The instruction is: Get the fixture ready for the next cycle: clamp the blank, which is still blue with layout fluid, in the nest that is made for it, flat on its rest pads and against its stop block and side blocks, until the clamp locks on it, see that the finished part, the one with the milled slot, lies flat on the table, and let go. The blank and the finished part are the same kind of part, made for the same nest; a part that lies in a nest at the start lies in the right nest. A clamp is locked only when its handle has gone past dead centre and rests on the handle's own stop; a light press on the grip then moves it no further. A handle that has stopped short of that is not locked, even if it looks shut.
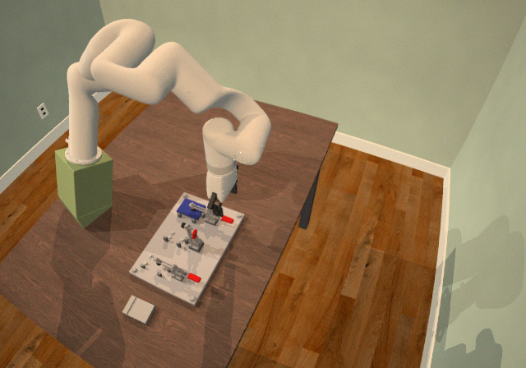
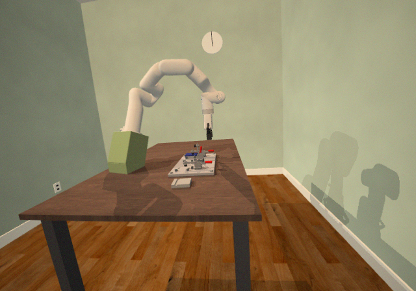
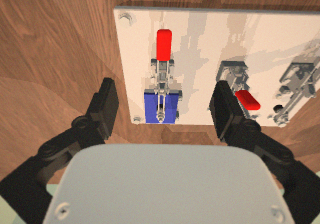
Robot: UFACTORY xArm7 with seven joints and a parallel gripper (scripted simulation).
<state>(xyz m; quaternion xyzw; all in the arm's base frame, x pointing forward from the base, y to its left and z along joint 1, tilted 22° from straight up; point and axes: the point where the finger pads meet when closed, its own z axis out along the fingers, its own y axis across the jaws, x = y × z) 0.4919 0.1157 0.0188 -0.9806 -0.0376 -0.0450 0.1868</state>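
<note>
The blue blank (image 1: 189, 208) (image 2: 190, 154) (image 3: 161, 108) lies in the far nest of the grey fixture plate (image 1: 217, 249) (image 2: 205, 172) (image 3: 200, 39). That nest's clamp arm rests on the blank, and its red handle (image 1: 227, 218) (image 3: 164, 44) lies down flat, pointing away from the blank. My gripper (image 1: 215, 204) (image 2: 208, 134) (image 3: 164, 91) is open and empty, and hangs above this clamp without touching it. The finished grey part (image 1: 139, 309) (image 2: 181, 182), with its slot along one edge, lies flat on the table in front of the plate.
The middle clamp's red handle (image 1: 194, 233) (image 3: 247, 99) stands up. The near clamp's red handle (image 1: 194, 277) lies down over an empty nest. The arm's green pedestal (image 1: 85, 186) (image 2: 127, 152) stands at the table's left side.
</note>
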